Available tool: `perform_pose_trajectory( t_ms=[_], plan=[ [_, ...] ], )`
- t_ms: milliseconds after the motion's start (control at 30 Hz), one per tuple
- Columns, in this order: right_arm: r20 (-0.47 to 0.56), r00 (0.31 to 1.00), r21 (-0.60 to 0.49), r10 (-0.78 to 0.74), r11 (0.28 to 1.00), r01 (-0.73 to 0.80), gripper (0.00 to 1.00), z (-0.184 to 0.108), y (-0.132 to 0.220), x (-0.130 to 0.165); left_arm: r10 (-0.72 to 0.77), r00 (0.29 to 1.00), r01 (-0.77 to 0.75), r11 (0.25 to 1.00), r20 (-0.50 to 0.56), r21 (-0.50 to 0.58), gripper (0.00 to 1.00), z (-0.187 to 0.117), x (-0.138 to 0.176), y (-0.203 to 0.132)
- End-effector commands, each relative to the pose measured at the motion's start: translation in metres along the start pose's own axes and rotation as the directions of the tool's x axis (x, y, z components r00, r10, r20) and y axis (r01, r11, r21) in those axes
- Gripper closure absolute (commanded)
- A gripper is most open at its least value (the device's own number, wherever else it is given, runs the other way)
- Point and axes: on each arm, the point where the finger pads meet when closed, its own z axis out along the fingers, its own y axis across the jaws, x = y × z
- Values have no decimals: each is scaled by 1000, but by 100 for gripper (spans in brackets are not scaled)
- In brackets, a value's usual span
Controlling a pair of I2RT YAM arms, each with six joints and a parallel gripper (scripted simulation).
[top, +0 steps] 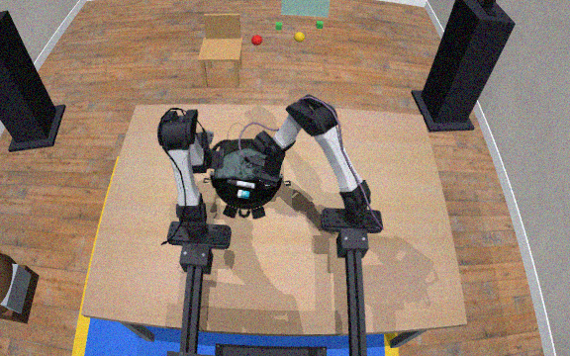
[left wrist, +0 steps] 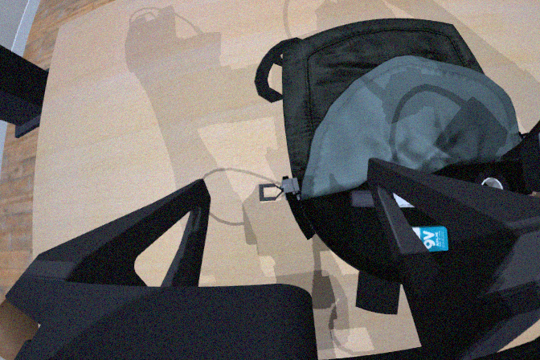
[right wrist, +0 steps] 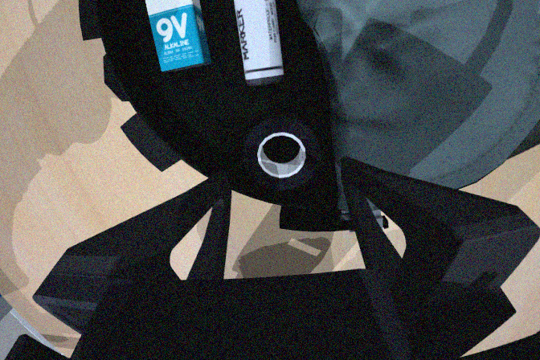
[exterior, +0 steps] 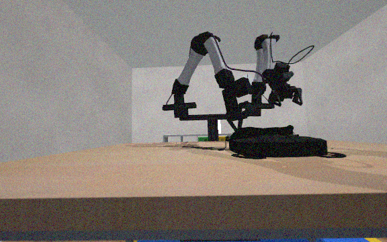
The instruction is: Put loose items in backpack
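Right claw (top: 274, 160) (exterior: 235, 126) (right wrist: 283, 170): released, parted above the opening
Left claw (top: 211, 160) (exterior: 287, 101) (left wrist: 288, 177): released, wide, above the worktop (top: 394, 277) (exterior: 113, 178) (left wrist: 108, 85) (right wrist: 144, 207)
Backpack (top: 231, 204) (exterior: 277, 146) (left wrist: 298, 63) (right wrist: 209, 120): lay on the worktop, grey-blue flap (top: 229, 166) (left wrist: 363, 120) (right wrist: 435, 142) folded back
Battery (top: 243, 194) (left wrist: 438, 238) (right wrist: 177, 33): inside the backpack, read "9V ALKALINE", "+" and "-" on its white end
White marker (top: 244, 184) (left wrist: 403, 200) (right wrist: 257, 20): inside, beside the battery, read "MARKER" and "WATERPROOF"
Pale-rimmed ring (left wrist: 492, 178) (right wrist: 281, 133): inside, apart from both
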Motion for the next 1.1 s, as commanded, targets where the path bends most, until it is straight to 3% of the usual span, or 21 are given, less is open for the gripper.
perform_pose_trajectory(
  t_ms=[0,467,733,767,1067],
  plan=[
    [5,1000,19,3,1000,-3,37,-21,-8,-2,6,1000,-6,1000,25,9,10,-2,-8,0],
    [4,1000,18,0,1000,0,37,-67,-6,-1,6,1000,-6,1000,25,9,10,-2,-8,0],
    [7,1000,19,0,1000,0,37,-77,-7,-1,6,1000,-6,1000,25,9,10,-2,-8,0],
    [8,1000,12,-2,1000,2,10,-77,-6,6,6,1000,-6,1000,25,9,10,-2,-8,0],
    [34,999,24,-4,1000,3,10,-83,-16,53,6,1000,-6,1000,25,9,10,-2,-8,0]
  ],
)
